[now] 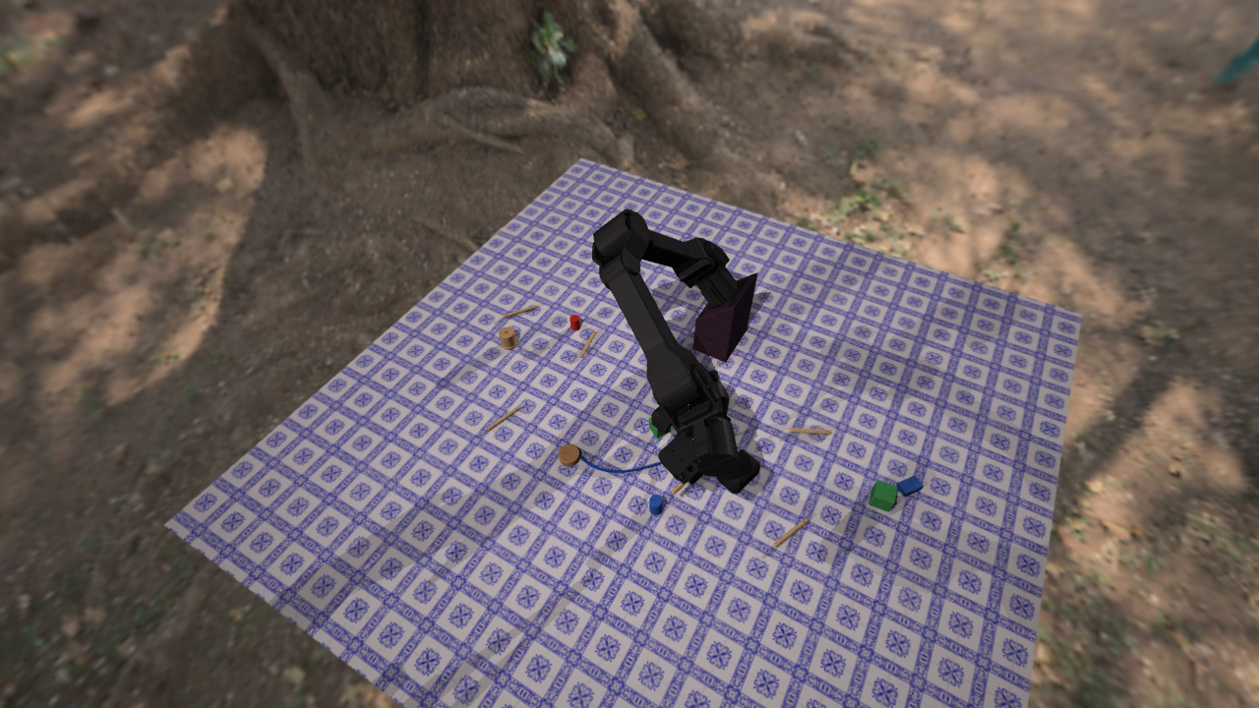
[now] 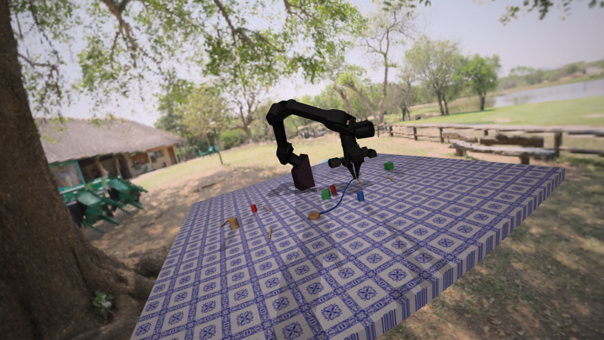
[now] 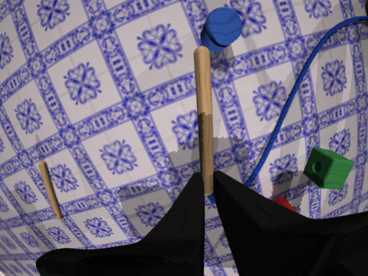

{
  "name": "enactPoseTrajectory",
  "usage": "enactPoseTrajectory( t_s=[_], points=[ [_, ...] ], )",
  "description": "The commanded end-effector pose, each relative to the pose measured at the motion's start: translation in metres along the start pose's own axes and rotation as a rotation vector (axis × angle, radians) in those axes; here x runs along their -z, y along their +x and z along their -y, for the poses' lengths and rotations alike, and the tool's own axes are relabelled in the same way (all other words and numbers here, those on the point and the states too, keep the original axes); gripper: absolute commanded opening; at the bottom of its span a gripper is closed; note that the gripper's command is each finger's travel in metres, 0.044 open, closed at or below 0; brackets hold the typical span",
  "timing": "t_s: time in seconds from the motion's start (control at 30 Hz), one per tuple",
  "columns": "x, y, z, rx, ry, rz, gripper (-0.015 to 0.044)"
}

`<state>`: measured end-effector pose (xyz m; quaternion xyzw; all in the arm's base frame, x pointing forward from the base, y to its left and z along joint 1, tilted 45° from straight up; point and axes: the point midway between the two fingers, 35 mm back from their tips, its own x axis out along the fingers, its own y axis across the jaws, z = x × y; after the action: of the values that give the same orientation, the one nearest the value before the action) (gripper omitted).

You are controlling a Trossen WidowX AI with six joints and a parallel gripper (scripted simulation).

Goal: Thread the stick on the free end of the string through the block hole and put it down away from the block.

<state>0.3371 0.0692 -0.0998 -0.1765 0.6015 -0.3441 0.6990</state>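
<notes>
My gripper (image 2: 356,178) (image 3: 207,178) is shut on the string-end stick (image 1: 680,488) (image 2: 360,181) (image 3: 203,84), near its string end. In the wrist view the stick points away from the fingertips, its free end overlapping the near edge of a blue cylinder. The blue string (image 1: 616,470) (image 2: 329,210) (image 3: 285,107) curves from the round wooden button (image 1: 569,454) (image 2: 314,216) to the fingertips. The green block (image 1: 653,428) (image 2: 325,194) (image 3: 329,169) stands to the right in the wrist view, a round hole showing in one face. The arm partly hides it in the top view.
The blue cylinder (image 1: 655,504) (image 2: 360,196) (image 3: 222,28) stands near the stick. A red cylinder (image 2: 332,189) (image 3: 284,204) is beside the green block. Another green block (image 1: 882,495) (image 2: 388,165), a blue block (image 1: 910,486), a tan cylinder (image 1: 508,339) and several loose sticks lie farther off.
</notes>
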Motion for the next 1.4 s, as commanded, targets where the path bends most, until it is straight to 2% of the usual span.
enactPoseTrajectory(
  t_s=[0.0,1.37],
  points=[
    [-0.006,0.000,0.002,0.000,0.148,0.002,0.0000],
    [-0.038,0.001,0.018,-0.003,1.659,0.005,0.0000]
  ],
)
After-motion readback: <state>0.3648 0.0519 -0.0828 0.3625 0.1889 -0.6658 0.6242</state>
